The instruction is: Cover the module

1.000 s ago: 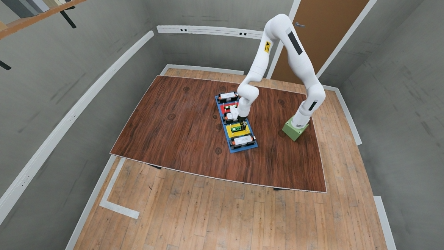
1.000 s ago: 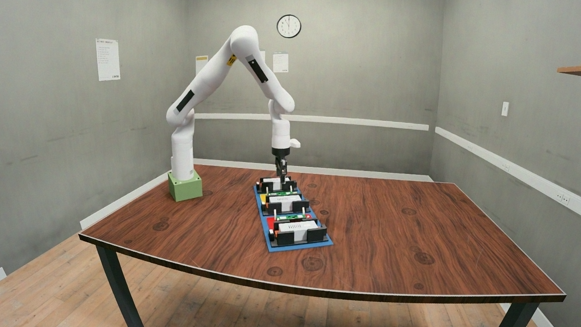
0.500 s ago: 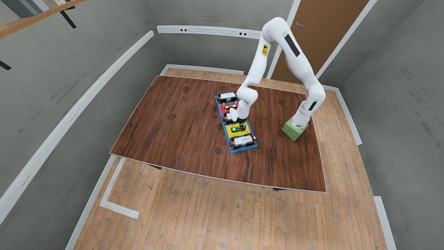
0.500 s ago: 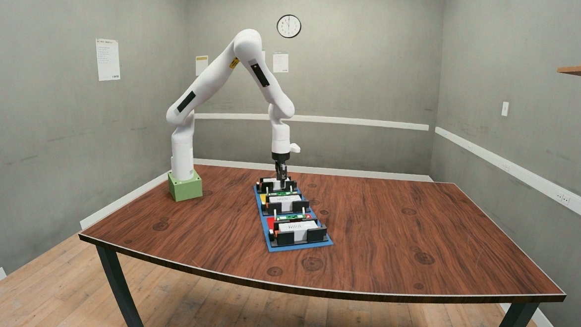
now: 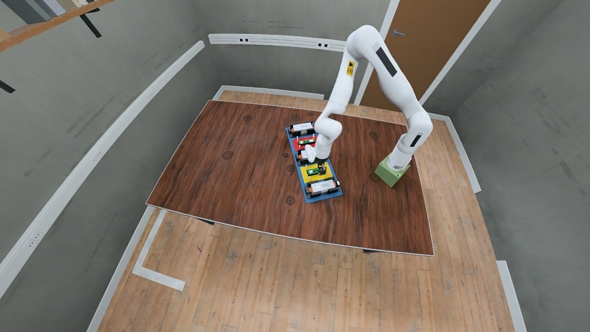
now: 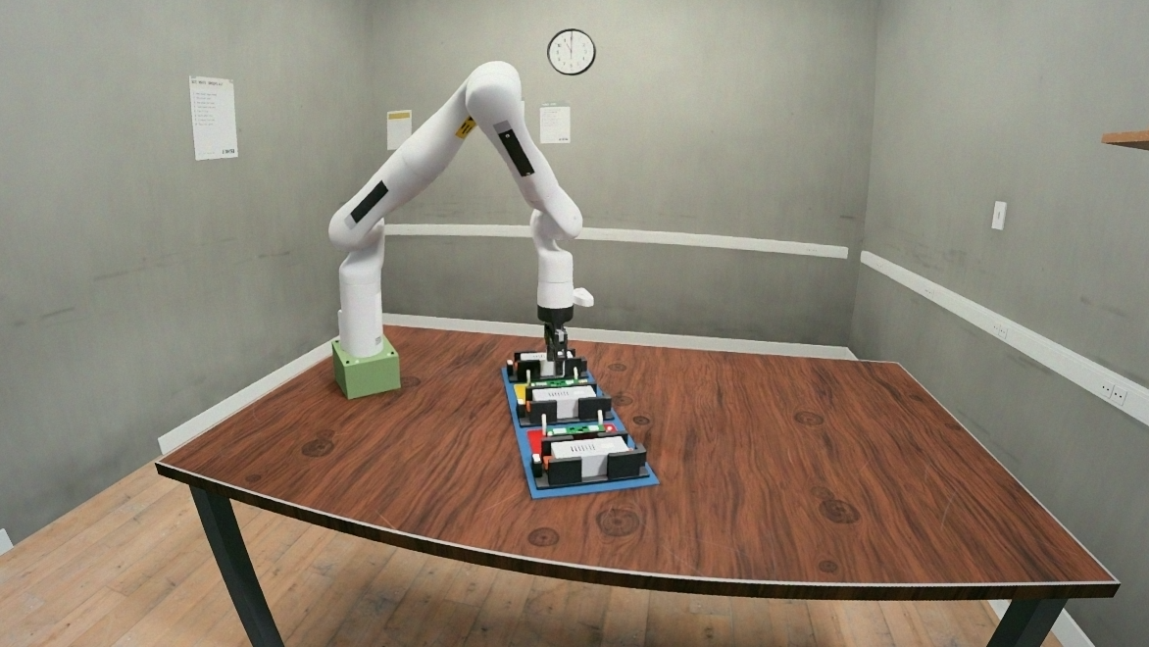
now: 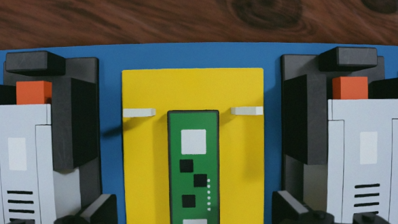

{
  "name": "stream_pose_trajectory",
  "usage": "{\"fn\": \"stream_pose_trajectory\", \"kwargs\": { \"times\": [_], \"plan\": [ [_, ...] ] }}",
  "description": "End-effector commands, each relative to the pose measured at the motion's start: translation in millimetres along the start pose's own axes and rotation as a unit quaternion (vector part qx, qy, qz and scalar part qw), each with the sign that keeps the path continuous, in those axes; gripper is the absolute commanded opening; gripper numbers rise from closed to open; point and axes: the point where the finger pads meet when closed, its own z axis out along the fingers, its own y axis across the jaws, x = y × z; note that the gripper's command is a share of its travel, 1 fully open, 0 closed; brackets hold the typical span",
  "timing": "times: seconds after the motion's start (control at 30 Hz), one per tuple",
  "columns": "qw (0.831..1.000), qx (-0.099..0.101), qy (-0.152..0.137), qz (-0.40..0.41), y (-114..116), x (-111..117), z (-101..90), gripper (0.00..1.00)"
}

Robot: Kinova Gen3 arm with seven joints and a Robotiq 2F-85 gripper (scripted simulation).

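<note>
Above the yellow base plate (image 5: 306,178) (image 7: 142,88), top view: the Robotiq gripper (image 5: 321,167) (image 6: 556,361) (image 7: 194,210) stood released.
Exterior: it pointed downward; three covers (image 5: 323,186) (image 6: 593,446) (image 7: 368,156) sat in black holders (image 5: 310,191) (image 6: 626,464) (image 7: 303,119). Wrist: its fingers were spread wide; the green module (image 7: 212,149) lay uncovered between white posts (image 7: 139,113).

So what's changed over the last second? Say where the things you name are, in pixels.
The tool (image 5: 322,170) (image 6: 556,366) (image 7: 194,210) has come down closer to the yellow plate (image 5: 307,178) (image 6: 520,394) (image 7: 146,88), the arm's elbow (image 5: 366,38) (image 6: 493,86) sinking with it. Nothing was taken hold of or let go; the tool is open. The covers (image 5: 323,186) (image 6: 590,448) (image 7: 368,153) stayed in their holders, the module (image 5: 312,171) (image 6: 563,383) (image 7: 174,170) uncovered.
</note>
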Motion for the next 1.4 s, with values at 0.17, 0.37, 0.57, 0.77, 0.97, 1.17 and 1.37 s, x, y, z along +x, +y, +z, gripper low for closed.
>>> {"fn": "stream_pose_trajectory", "kwargs": {
  "times": [0.17, 0.37, 0.57, 0.77, 0.97, 1.17, 1.37],
  "plan": [
    [1.000, 0.000, 0.001, 0.000, 0.1, 0.6, 2.4, 1.00],
    [1.000, 0.000, 0.001, 0.000, 0.1, 0.6, 8.4, 1.00],
    [1.000, 0.000, 0.001, 0.000, 0.1, 0.6, 9.4, 1.00],
    [1.000, 0.000, 0.001, 0.000, 0.1, 0.6, 13.4, 1.00],
    [1.000, 0.000, 0.001, 0.000, 0.1, 0.6, 19.4, 1.00],
    [1.000, 0.000, 0.001, 0.000, 0.1, 0.6, 19.4, 1.00],
    [1.000, 0.000, 0.001, 0.000, 0.1, 0.6, 24.4, 1.00]
  ]
}}
